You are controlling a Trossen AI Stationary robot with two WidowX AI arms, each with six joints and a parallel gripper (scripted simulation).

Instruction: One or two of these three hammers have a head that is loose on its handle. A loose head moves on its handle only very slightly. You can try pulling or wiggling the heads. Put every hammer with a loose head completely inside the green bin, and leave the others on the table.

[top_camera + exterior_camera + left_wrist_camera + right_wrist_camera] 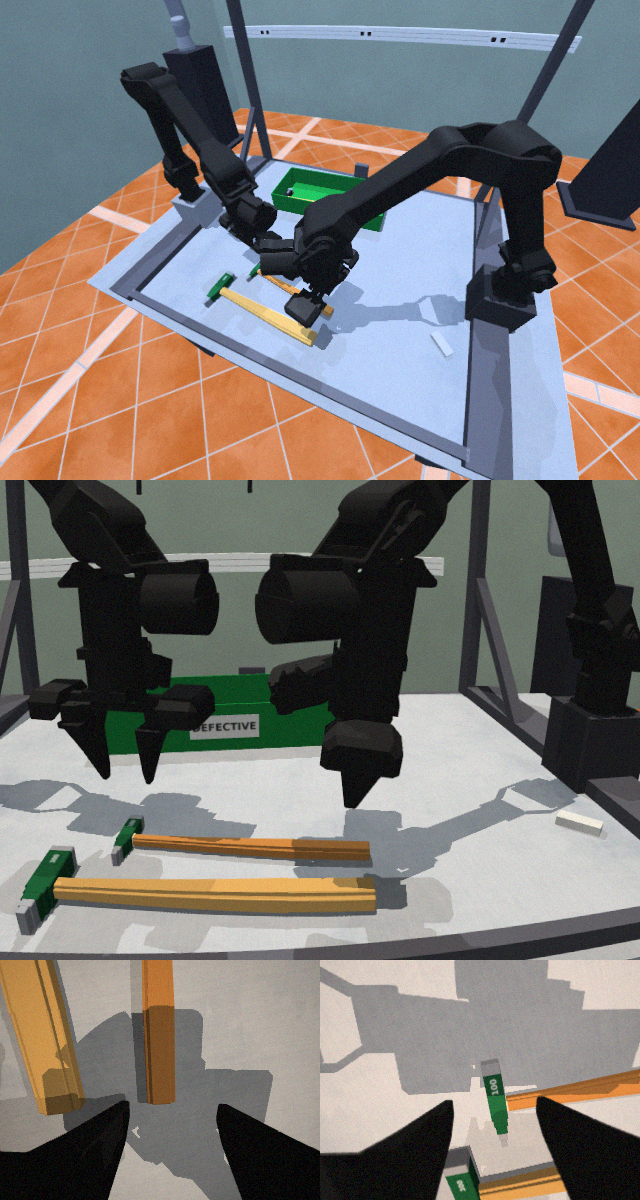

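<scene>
From my seat, the exterior view gives me 2 green-headed hammers lying on the surface (pixel 403 382) (pixel 491 862) (pixel 290 1035) (pixel 345 1125), heads toward 9 o'clock and handle ends toward 3. The small hammer (pixel 279 281) (pixel 250 845) (pixel 160 1050) (pixel 495 1087) has an orange handle and a 100 on its head. The big hammer (pixel 266 315) (pixel 214 894) (pixel 45 1045) (pixel 462 1185), with its yellow handle, lies at 6 o'clock from it, near and apart.

The green bin (pixel 289 204) (pixel 305 728) stands at 12 o'clock from both, wearing a DEFECTIVE label (pixel 227 726). In the top view I can make out a third hammer (pixel 303 199) inside the bin, a grey bit of head and a thin yellow strip of handle; my left arm hides part of the bin.

My left gripper (pixel 305 307) (pixel 353 805) (pixel 173 1110) hangs above the handle end of the small hammer, jaws spread, nothing between them. In its wrist view that handle end points to 6 o'clock, and the big one's end sits at 9 o'clock from the fingertips' midpoint.

My right gripper (pixel 128 779) (pixel 494 1105) hovers above the small hammer's head, jaws spread as well and pinching nothing. In its wrist view the big head is at 7 o'clock from the small one.

A white block (pixel 441 344) (pixel 578 823) lies well off toward 3 o'clock in the exterior view.
</scene>
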